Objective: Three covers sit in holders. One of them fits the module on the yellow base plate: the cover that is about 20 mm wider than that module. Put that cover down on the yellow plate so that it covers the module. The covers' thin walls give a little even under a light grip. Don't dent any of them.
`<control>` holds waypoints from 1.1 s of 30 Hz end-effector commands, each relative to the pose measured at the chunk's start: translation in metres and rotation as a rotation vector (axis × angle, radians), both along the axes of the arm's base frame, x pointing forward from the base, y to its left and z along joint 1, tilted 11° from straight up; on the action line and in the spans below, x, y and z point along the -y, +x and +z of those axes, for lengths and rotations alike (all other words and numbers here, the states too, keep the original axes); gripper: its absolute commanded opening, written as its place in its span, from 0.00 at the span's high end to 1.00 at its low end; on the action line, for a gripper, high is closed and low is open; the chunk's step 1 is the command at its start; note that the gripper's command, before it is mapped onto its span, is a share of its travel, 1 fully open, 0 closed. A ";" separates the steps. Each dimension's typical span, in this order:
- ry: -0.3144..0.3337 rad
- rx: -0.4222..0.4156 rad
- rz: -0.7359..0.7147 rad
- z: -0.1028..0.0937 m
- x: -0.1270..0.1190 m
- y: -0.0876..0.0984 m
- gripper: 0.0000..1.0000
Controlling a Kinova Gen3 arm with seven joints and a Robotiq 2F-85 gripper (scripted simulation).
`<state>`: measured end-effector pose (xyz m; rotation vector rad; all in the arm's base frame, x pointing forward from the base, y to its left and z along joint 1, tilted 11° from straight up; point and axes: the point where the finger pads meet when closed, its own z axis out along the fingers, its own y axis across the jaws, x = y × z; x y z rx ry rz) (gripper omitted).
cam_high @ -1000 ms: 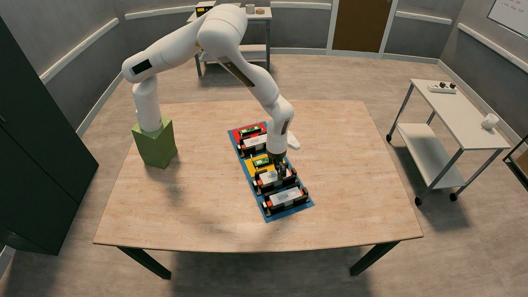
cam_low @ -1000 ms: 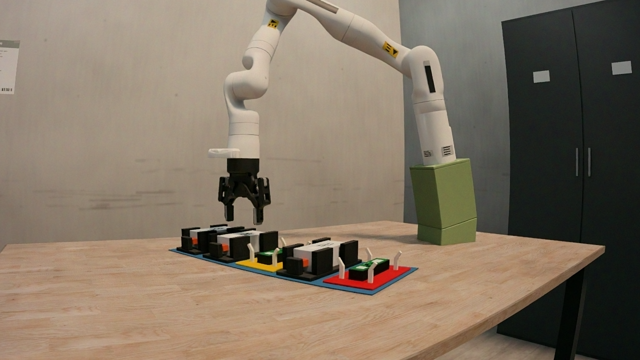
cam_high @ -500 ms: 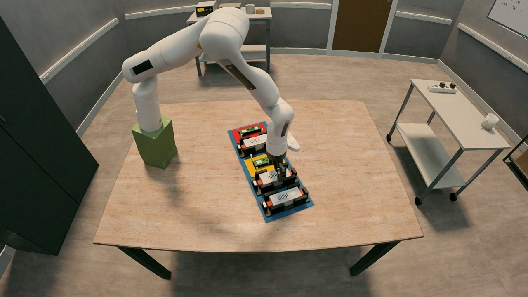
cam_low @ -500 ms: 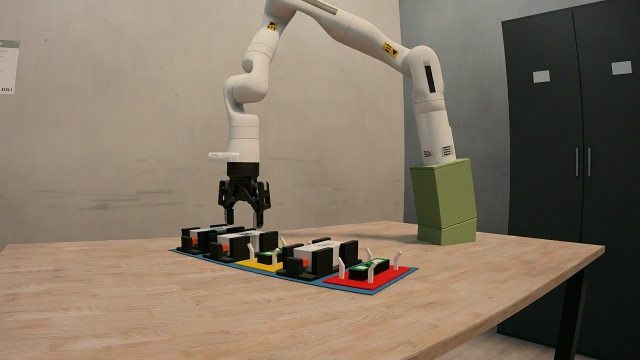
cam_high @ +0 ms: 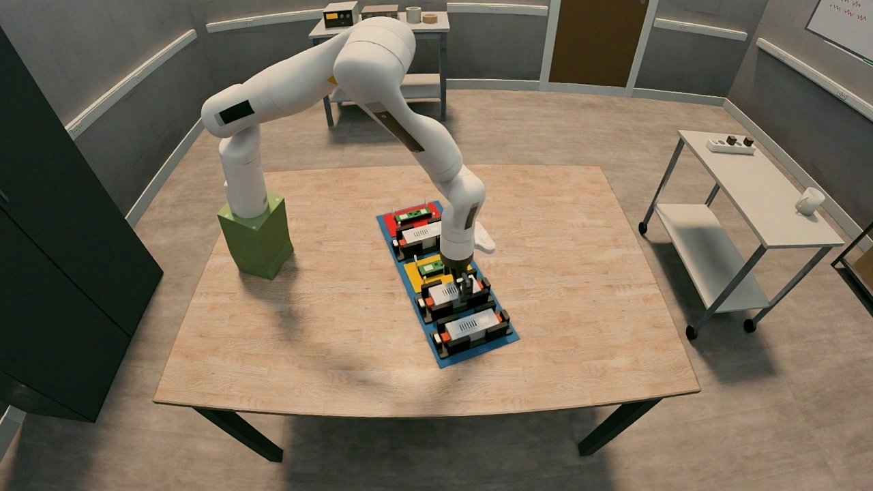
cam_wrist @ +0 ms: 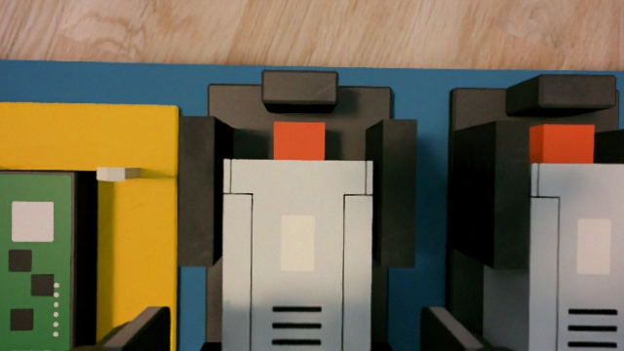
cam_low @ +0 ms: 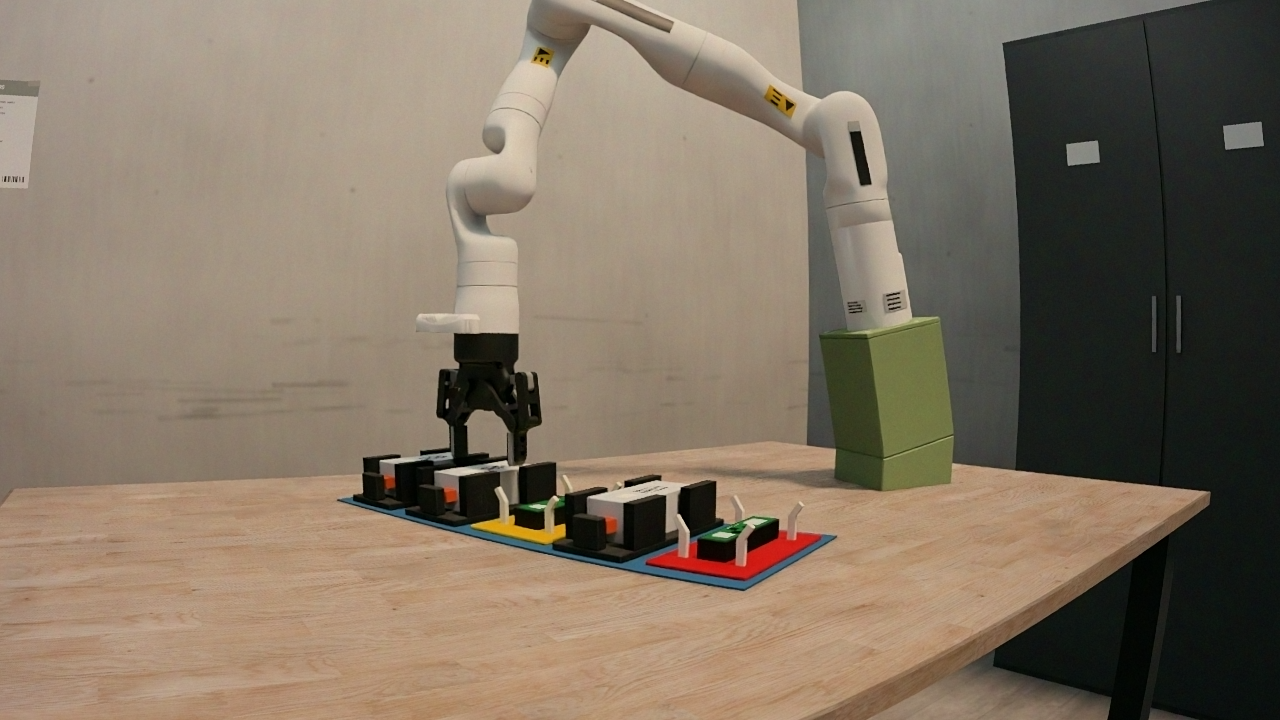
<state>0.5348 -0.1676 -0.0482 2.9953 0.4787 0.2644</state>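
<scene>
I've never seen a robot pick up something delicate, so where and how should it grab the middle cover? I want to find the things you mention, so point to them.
Probably by the two long side walls of the cover [cam_high: 444,292] [cam_low: 472,474] [cam_wrist: 297,244], from above, lightly: the holder's [cam_wrist: 397,195] uprights flank its end, the top is open, and the gripper's [cam_low: 488,447] open fingers straddle it.

The wrist view's lower edge cuts off the middle cover [cam_wrist: 297,244] and the fingertips; its right edge crops the end cover [cam_wrist: 592,273], its left edge the green module [cam_wrist: 39,263]. From the top, the gripper [cam_high: 464,292] hides part of the middle cover, and the arm [cam_high: 457,226] part of the yellow plate [cam_high: 415,277]. The exterior view crops the arm's highest stretch.
</scene>
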 end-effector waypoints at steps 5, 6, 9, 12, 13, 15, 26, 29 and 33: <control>-0.001 0.002 0.000 -0.004 0.001 0.002 0.00; -0.001 0.002 0.000 -0.005 0.001 0.002 0.00; -0.001 0.002 0.000 -0.008 0.001 0.002 0.00; -0.001 0.002 0.000 -0.009 0.001 0.003 0.00; -0.001 0.002 0.000 -0.009 0.001 0.003 0.00; -0.001 0.002 0.000 -0.009 0.001 0.003 0.00; -0.001 0.002 0.000 -0.018 0.001 0.004 0.00; -0.001 0.002 0.000 -0.019 0.002 0.004 0.00; -0.001 0.002 0.000 -0.019 0.002 0.004 0.00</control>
